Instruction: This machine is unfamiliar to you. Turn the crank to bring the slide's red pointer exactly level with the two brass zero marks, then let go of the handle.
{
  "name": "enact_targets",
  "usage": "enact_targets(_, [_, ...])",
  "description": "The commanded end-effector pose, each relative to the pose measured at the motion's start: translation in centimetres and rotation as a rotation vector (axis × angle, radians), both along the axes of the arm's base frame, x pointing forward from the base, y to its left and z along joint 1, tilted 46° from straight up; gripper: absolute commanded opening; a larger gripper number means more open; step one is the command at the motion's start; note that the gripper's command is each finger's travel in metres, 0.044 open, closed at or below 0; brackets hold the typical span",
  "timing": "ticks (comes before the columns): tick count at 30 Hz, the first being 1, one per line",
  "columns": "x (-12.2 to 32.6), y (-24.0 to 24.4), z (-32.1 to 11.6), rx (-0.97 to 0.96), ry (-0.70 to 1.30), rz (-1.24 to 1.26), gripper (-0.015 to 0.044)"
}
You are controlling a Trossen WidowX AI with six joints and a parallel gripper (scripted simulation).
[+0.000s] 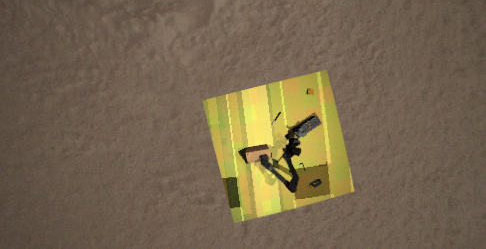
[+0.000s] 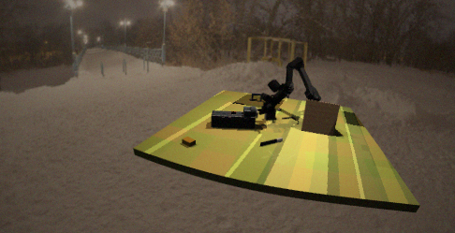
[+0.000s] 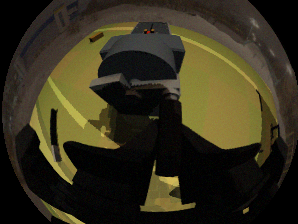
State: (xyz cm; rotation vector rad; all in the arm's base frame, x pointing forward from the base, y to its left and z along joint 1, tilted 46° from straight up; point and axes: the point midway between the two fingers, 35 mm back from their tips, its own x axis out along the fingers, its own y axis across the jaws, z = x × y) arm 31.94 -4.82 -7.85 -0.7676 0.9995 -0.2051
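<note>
Bkgd was a snowy park at dusk or night, w/ lit lamp posts, bare trees and a yellow frame (image 2: 249, 50) behind. The table (image 1: 342, 175) (image 2: 197, 164) (image 3: 215, 95) had a yellow-green striped top, w/ a darker patch near one corner. The machine (image 1: 312, 124) (image 2: 234, 119) (image 3: 142, 50), a long dark-gray box w/ a round drum at the end toward the arm, lay on the tabletop, approx. between the arm and the small orange block (image 1: 310, 91) (image 2: 188, 141) (image 3: 96, 36). The arm (image 1: 280, 175) (image 2: 304, 77) reached over from beside a brown box-like block (image 1: 257, 154) (image 2: 320, 117), bent high at the elbow. Its end effector (image 1: 291, 137) (image 2: 269, 115) (image 3: 165, 123) was at the drum end, fingers clamped on the dark upright crank handle (image 3: 170, 130), so no release at that pt. In the wrist view the crank arm (image 3: 150, 86) ran across the drum's face to the handle. Small red/orange marks (image 3: 149, 31) showed on top of the machine's far part; too small to tell if pointer & zero marks were level. A thin dark stick (image 1: 276, 117) (image 2: 271, 141) (image 3: 54, 135) w/ a gray end lay well apart from the orange block.
</note>
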Motion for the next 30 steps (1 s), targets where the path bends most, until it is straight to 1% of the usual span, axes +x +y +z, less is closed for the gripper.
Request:
enact_targets(1, [0.1, 0.7, 0.5, -0.002, -0.009, 0.002, 0.0000])
enact_targets(30, [0.0, 3.7, 0.0, 0.000, -0.010, 0.002, 0.0000])
